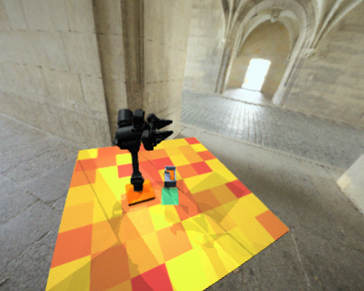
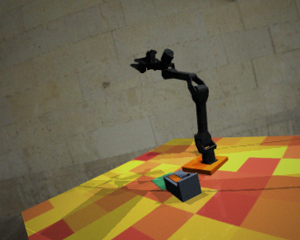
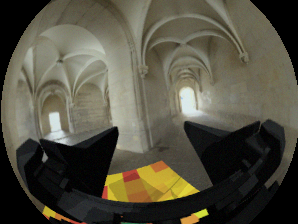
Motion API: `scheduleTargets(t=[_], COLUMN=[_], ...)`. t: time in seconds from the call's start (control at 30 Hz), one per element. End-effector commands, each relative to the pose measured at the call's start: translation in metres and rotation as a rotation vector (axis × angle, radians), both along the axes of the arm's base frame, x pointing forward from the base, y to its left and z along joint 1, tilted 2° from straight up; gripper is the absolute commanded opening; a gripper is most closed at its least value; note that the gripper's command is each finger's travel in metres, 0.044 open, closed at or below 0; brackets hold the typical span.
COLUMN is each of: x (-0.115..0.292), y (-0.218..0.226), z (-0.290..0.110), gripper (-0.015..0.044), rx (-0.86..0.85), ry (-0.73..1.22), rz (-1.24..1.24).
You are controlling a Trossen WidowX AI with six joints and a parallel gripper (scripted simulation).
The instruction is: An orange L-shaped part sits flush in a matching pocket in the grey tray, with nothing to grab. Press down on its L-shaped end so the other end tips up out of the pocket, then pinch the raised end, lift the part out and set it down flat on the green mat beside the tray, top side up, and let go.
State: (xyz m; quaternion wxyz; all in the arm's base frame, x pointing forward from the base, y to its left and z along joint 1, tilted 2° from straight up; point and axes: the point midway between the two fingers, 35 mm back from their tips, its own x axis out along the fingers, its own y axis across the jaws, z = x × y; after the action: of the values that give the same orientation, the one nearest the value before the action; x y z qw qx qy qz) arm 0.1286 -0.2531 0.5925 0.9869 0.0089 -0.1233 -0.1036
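The black arm (image 2: pixel 200 108) stands tall on its orange base plate (image 2: pixel 221 161) and reaches up high, so the tool (image 2: pixel 137 66) is far above the worktop (image 2: pixel 253 205). The tool's two fingers are spread wide apart, and nothing is between them. In the wrist view the two dark fingers sit at the left and right, with open space in the middle, and the tool points out toward the stone hall more than down. Far below the tool sits the grey tray (image 2: pixel 185 188), a small dark block on the worktop. The orange L-shaped part (image 2: pixel 176 178) is in the top of the tray, well apart from the tool. The tool does not touch it. It is too small in the pictures to tell if one end is tipped up or if it lies flat. The green mat (image 2: pixel 160 182) lies right beside the tray, touching its side, also far below the tool. From the top view, the green mat (image 1: pixel 171 197) lies on the near side of the tray (image 1: pixel 170 178), and both are just beside the arm's base plate (image 1: pixel 149 197). The worktop is covered in yellow, orange and red patches.
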Motion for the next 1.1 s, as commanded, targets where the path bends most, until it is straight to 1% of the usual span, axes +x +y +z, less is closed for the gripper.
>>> scheduleTargets(t=[0.0,0.17,0.23,0.27,0.37,0.5,0.63,0.73,0.9,1.07], x=[0.002,0.028,0.050,0.063,0.105,0.164,0.220,0.253,0.288,0.294], y=[-0.001,-0.008,-0.013,-0.016,-0.018,-0.004,0.025,0.059,0.128,0.203], z=[0.000,-0.005,-0.013,-0.018,-0.040,-0.079,-0.127,-0.164,-0.229,-0.295], gripper=[0.0374,0.0243,0.0190,0.0180,0.0180,0.0180,0.0180,0.0180,0.0180,0.0180], rx=[0.008,0.119,0.214,0.270,0.427,0.630,0.802,0.889,1.003,1.022], ry=[-0.004,-0.072,-0.097,-0.105,-0.102,-0.035,0.095,0.226,0.476,0.787], rz=[0.005,0.064,0.109,0.131,0.185,0.240,0.263,0.275,0.276,0.240])
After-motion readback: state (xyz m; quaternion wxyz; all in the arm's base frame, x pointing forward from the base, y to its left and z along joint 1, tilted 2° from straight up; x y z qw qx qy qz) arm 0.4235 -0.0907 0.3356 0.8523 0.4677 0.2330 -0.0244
